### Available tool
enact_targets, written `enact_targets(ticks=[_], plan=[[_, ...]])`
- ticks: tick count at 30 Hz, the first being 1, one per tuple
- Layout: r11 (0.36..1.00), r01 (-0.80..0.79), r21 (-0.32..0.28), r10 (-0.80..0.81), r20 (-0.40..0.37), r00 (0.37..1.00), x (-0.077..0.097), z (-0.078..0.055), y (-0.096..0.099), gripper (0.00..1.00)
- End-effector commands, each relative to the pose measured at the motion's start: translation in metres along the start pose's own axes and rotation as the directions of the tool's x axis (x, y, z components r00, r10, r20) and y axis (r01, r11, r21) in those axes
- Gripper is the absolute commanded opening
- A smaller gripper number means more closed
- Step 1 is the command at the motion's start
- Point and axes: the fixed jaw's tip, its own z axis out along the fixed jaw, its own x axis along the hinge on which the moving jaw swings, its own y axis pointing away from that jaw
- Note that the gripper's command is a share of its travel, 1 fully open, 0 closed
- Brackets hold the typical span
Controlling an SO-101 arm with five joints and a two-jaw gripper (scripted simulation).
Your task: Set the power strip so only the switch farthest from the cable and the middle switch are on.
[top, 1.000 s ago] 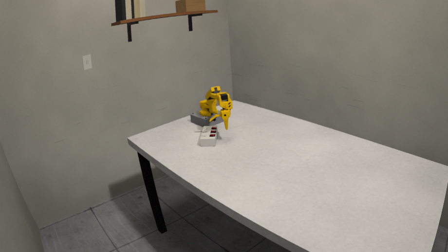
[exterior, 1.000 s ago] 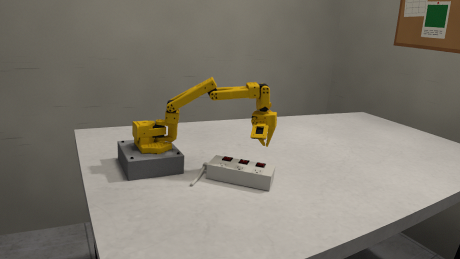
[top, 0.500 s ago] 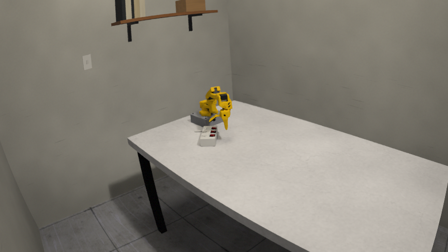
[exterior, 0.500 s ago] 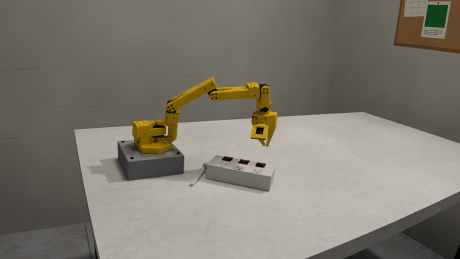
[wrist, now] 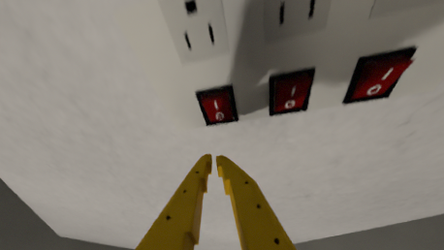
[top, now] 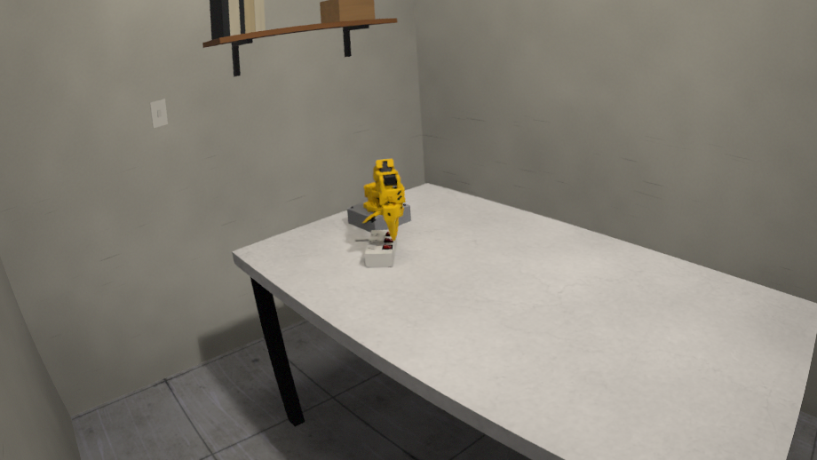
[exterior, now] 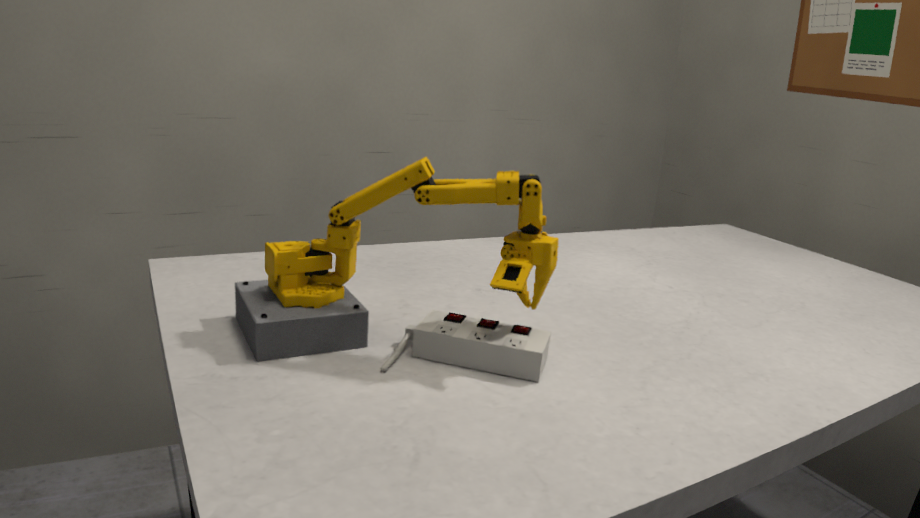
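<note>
The white power strip (exterior: pixel 473 352) (top: pixel 378 257) (wrist: pixel 244 46) lies on the table with its sockets and switches facing up. Its short cable stub (exterior: pixel 394 353) sticks out at the end nearer the arm's base. Three red rocker switches run along its top: one near the cable (exterior: pixel 453 317) (wrist: pixel 380 75), the middle one (exterior: pixel 487 323) (wrist: pixel 291 90) and the one farthest from the cable (exterior: pixel 520 330) (wrist: pixel 217 105). I cannot tell which are on. My gripper (exterior: pixel 534 302) (top: pixel 392 235) (wrist: pixel 213 160) is shut and empty. It points down, a little above and just behind the farthest switch.
The arm stands on a grey base block (exterior: pixel 299 328) (top: pixel 360 217) near the table's (exterior: pixel 643 334) back left corner. The table's left edge is close to the base. A wall shelf (top: pixel 297 28) and a cork board (exterior: pixel 856 51) hang well out of reach.
</note>
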Motion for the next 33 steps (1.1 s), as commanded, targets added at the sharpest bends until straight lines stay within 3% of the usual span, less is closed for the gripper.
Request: enact_targets(ticks=[1, 33], plan=[[0.998, -0.047, 0.041, 0.046, 0.019, 0.999, -0.017, 0.006, -0.001, 0.00], [0.994, -0.093, 0.059, 0.091, 0.030, 0.995, -0.031, 0.011, -0.005, 0.00]])
